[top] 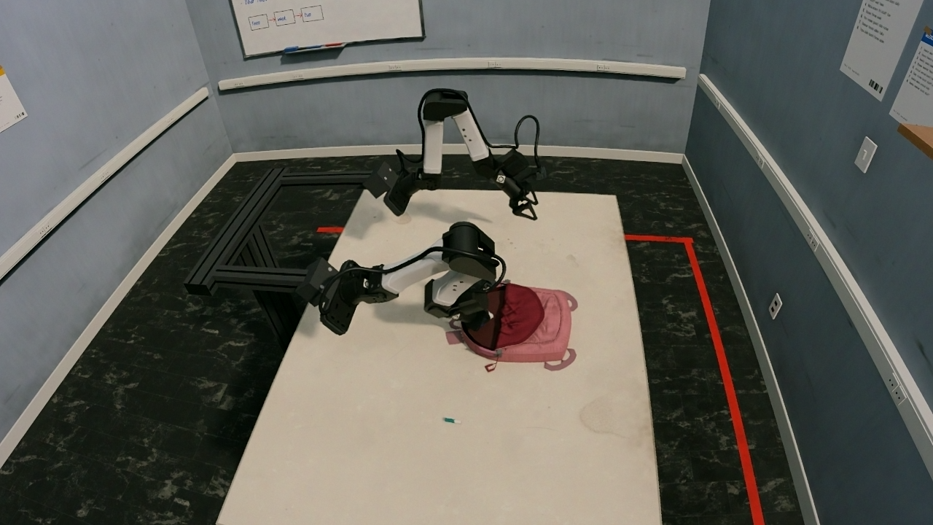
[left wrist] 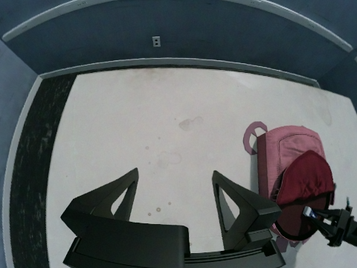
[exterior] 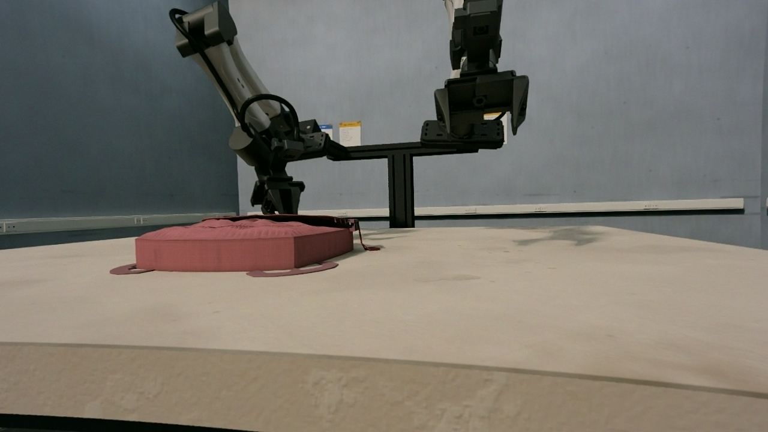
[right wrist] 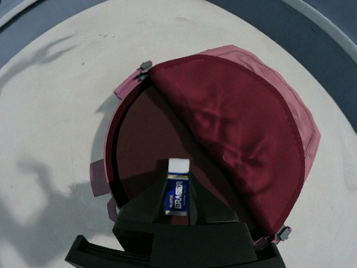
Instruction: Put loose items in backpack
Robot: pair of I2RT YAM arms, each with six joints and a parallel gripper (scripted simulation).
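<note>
The right gripper [exterior: 276, 210] [left wrist: 308, 212] [right wrist: 178, 174] pinches the eraser [left wrist: 309, 212] [right wrist: 178, 191] over the backpack's [top: 551, 326] [exterior: 215, 252] [left wrist: 291, 143] [right wrist: 297, 100] open part, beside the folded flap [top: 522, 314] [left wrist: 308, 179] [right wrist: 238, 130]. The left gripper [top: 525, 212] [exterior: 480, 115] [left wrist: 175, 173], wide open, is farther away.

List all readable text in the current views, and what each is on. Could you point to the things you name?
"ERASER": blue sleeve of the eraser [left wrist: 309, 211] [right wrist: 178, 193].
Smaller orange and pale print beside it: too blurred to quote.
Whiteboard [top: 365, 22]: handwritten heading, cut off by the picture edge, and three boxed words, all too small to read surely.
Wall sheets [top: 880, 42] [exterior: 349, 136]: print too small to read.
</note>
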